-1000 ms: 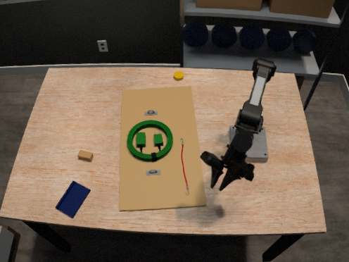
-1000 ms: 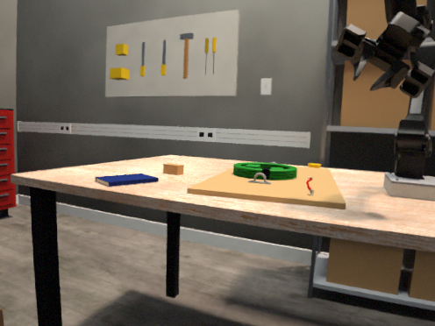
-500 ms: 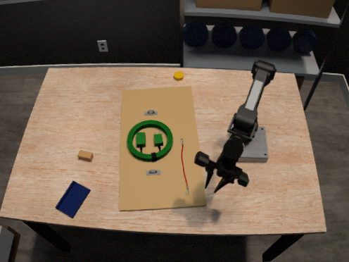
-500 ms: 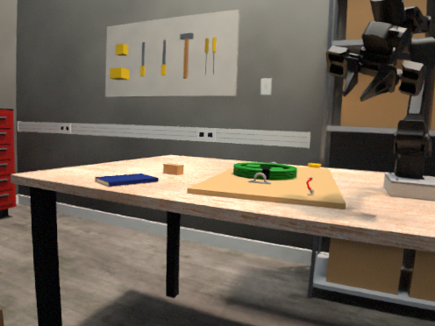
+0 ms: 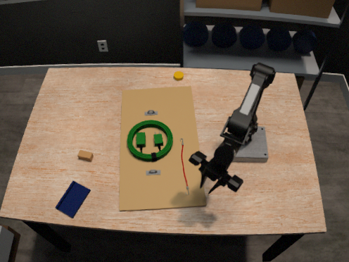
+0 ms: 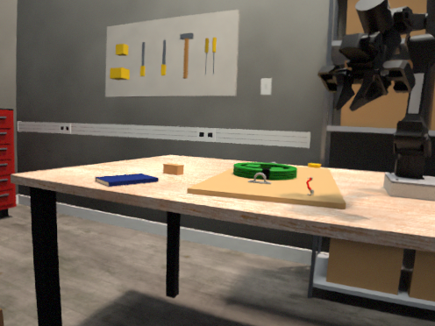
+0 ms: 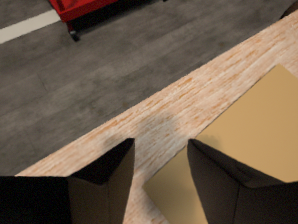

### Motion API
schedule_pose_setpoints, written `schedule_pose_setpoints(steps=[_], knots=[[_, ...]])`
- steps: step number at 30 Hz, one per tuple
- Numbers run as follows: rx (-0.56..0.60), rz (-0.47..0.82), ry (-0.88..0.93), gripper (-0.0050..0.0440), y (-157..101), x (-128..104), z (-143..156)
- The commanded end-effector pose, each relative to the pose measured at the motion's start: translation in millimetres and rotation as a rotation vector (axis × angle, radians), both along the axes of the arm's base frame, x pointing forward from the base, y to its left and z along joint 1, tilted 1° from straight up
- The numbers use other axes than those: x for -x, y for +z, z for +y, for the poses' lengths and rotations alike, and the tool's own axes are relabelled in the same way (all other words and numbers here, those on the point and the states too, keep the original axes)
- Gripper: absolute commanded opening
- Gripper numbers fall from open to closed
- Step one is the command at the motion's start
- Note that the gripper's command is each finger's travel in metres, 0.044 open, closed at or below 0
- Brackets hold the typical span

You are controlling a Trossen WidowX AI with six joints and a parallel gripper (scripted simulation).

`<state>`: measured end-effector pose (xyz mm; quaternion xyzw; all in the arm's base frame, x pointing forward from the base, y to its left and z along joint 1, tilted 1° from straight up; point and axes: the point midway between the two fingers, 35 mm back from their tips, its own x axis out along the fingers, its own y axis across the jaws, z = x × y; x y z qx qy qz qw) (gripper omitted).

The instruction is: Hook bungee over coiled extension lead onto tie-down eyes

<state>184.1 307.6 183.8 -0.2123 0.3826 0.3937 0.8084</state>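
A red bungee point(image 5: 183, 165) point(image 6: 309, 184) with metal hooks lies straight on the tan board point(image 5: 158, 197) point(image 6: 228, 186) point(image 7: 260, 115), to the right of the coil. The green coiled extension lead point(image 5: 131, 142) point(image 6: 250, 168) lies flat on the board between two grey tie-down eyes, one behind it point(image 5: 151, 113) and one in front point(image 5: 153, 172) point(image 6: 260, 177). My gripper point(image 5: 207, 189) point(image 6: 348, 105) point(image 7: 161, 145) hangs high above the board's front right corner, near the bungee's front hook. Its fingers stand partly apart with nothing between them.
A yellow disc point(image 5: 179, 75) point(image 6: 314, 165) lies behind the board. A tan block point(image 5: 85, 155) point(image 6: 173, 168) and a blue book point(image 5: 73, 198) point(image 6: 126, 179) lie to the left. The arm's grey base point(image 5: 255, 148) point(image 6: 410, 186) stands at the right. The table's front edge is close below the gripper.
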Motion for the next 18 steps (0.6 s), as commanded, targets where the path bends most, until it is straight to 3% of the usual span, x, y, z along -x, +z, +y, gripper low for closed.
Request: schedule_pose_setpoints(steps=[1,18], knots=[[-0.033,0.043,-0.069,0.0150,6,-5,2],[-0.081,0.277,-0.426,0.0150,-17,-21,-8]])
